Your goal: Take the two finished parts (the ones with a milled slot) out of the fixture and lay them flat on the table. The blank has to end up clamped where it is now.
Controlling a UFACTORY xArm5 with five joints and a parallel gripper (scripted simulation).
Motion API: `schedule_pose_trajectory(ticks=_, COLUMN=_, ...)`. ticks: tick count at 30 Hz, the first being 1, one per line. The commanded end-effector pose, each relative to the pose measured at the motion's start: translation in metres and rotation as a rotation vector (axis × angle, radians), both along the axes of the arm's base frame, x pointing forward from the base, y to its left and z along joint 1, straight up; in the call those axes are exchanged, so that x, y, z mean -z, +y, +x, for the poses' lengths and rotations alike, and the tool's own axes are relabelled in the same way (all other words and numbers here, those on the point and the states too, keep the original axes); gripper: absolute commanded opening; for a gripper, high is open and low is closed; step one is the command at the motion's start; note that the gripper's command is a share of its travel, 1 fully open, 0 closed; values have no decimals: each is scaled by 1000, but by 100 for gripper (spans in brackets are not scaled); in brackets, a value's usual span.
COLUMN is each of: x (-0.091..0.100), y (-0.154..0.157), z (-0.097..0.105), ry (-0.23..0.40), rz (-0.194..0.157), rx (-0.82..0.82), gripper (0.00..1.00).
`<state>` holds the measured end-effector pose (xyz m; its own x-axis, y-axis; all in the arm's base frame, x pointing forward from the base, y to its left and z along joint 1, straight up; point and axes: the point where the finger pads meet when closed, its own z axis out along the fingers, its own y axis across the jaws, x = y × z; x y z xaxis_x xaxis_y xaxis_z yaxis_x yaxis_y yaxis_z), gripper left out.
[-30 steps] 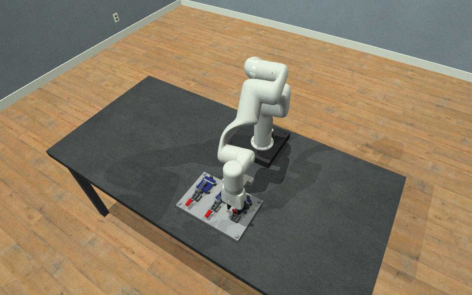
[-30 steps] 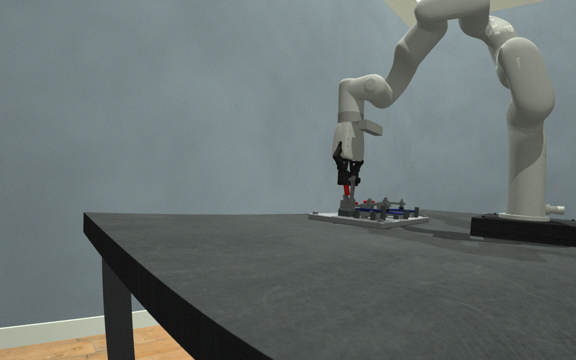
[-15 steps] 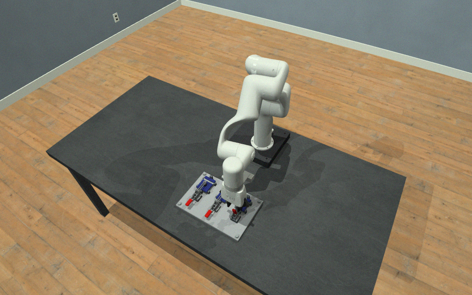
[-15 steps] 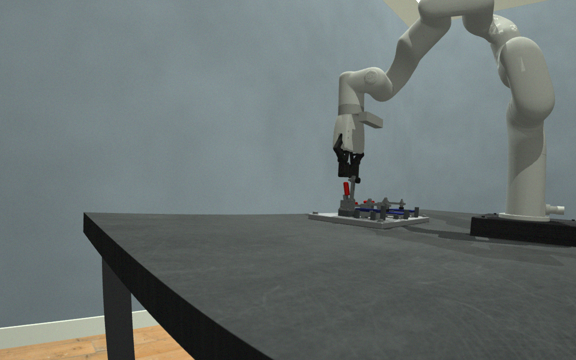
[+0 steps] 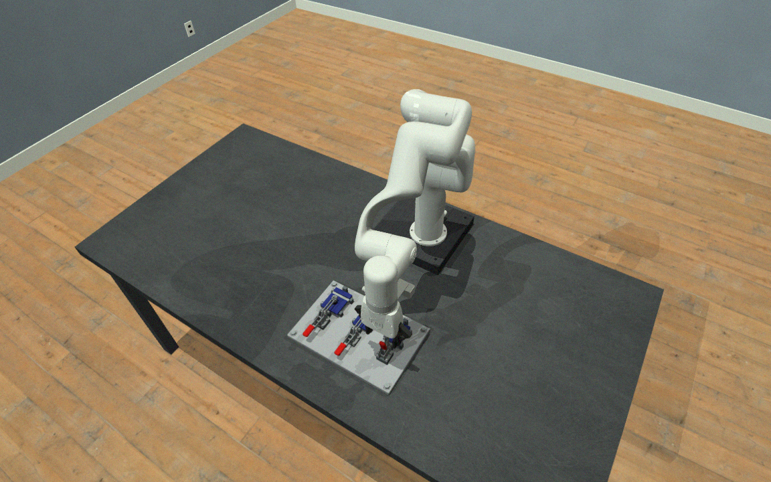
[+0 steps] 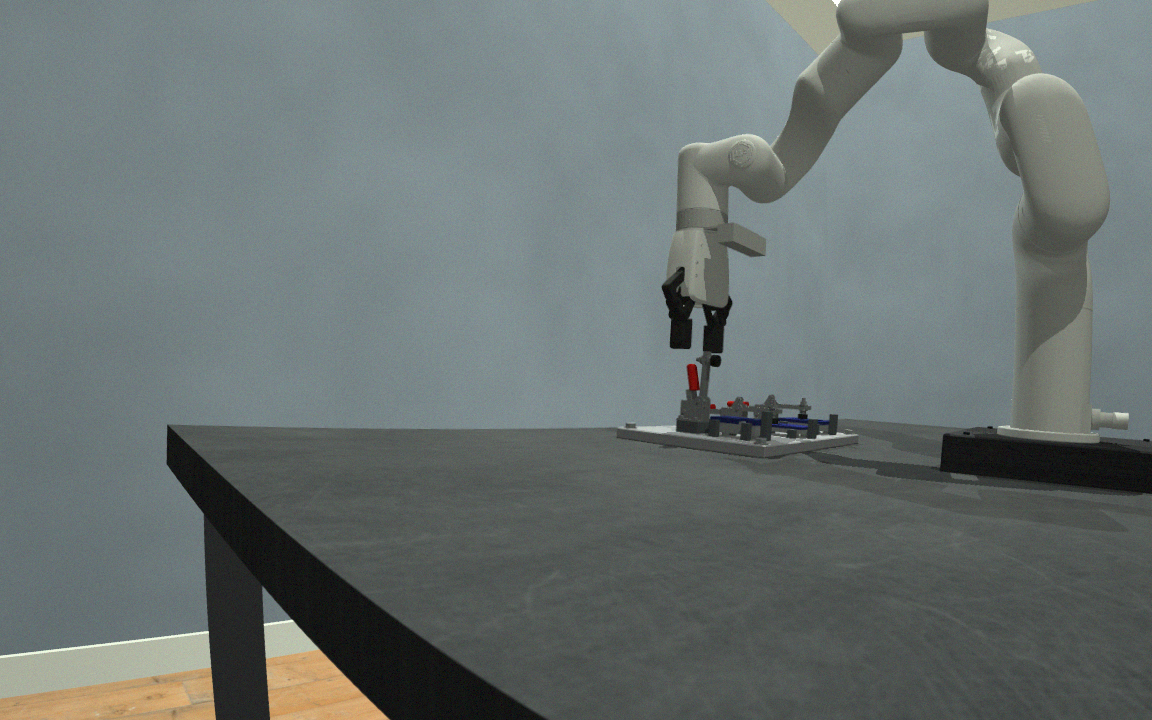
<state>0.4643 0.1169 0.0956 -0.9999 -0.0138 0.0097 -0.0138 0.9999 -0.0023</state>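
Observation:
A grey fixture plate (image 5: 360,334) lies near the table's front edge and holds three toggle clamps with red handles. The left clamp (image 5: 316,324) and the middle clamp (image 5: 345,344) have their handles down, each over a blue part (image 5: 335,302). The right clamp's red handle (image 6: 693,377) stands upright; it also shows in the top view (image 5: 383,345). My gripper (image 6: 695,334) is open and empty, a little above that upright handle and apart from it. In the top view my wrist hides most of the right station and its part. I cannot tell which parts have a slot.
The fixture also shows low and side-on in the exterior view (image 6: 737,437). The arm's black base block (image 5: 432,236) stands behind the fixture. The table's front edge runs just in front of the plate.

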Motion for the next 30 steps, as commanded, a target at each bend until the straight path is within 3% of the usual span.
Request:
schedule_pose_trajectory(ticks=1, x=0, y=0, z=1, ry=-4, rz=1, rx=0, gripper=100)
schedule_pose_trajectory(ticks=30, x=12, y=0, z=-1, ry=-4, rz=1, rx=0, gripper=100)
